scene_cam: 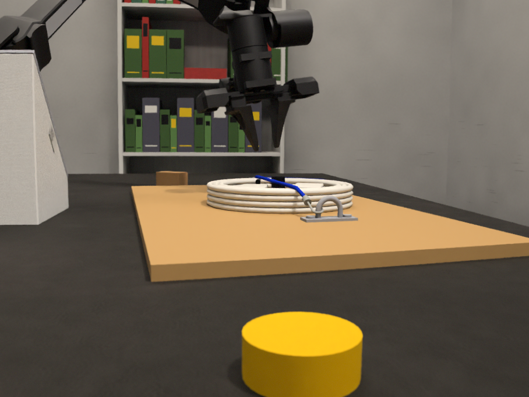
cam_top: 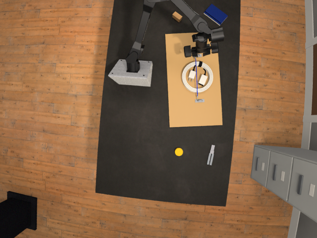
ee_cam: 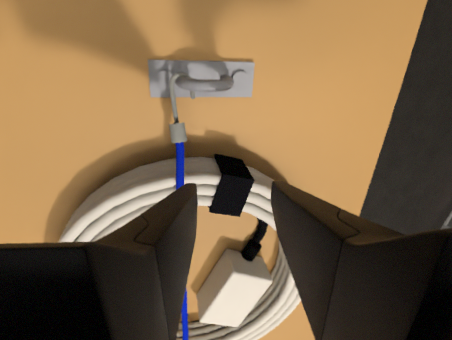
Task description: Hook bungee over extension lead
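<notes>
The white coiled extension lead [cam_top: 197, 77] lies flat on the tan board [cam_top: 194, 80]. It also shows in the side view [scene_cam: 279, 195] and in the wrist view [ee_cam: 165, 200]. The blue bungee [cam_top: 196, 76] runs across the coil. Its near hook sits in the near tie-down eye [scene_cam: 328, 209]. Its far hook sits in the far tie-down eye [ee_cam: 202, 80]. My gripper [scene_cam: 261, 136] is open and empty, raised above the far rim of the coil. Its fingers stand apart and clear of the bungee [ee_cam: 180, 165].
A yellow puck [cam_top: 178, 151] and a grey clip [cam_top: 210, 154] lie on the dark mat near the front. A brown block [cam_top: 177, 16] and a blue book [cam_top: 215, 14] lie behind the board. The robot base [cam_top: 131, 71] stands left of the board.
</notes>
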Motion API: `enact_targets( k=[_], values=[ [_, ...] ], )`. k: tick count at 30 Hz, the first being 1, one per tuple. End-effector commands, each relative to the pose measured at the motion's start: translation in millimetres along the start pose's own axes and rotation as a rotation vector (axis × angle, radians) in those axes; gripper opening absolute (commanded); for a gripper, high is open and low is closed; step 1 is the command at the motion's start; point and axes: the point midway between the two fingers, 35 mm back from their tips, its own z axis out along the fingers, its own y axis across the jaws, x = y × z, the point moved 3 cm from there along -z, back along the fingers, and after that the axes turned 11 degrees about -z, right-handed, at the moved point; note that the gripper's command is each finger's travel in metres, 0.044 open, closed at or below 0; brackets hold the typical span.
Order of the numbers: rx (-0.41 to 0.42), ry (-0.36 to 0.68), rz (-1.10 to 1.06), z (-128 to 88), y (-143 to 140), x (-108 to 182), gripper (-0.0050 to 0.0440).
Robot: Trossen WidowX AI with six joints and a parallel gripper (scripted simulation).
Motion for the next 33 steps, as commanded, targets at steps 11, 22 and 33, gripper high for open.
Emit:
enact_targets(
  k=[11, 22, 33],
  values=[
    [-0.010, -0.001, -0.027, -94, -23, 14, 0.0150],
    [-0.036, -0.057, -0.015, -153, -15, 8, 0.0150],
    [-0.033, -0.061, -0.010, -163, -11, 2, 0.0294]
  ],
)
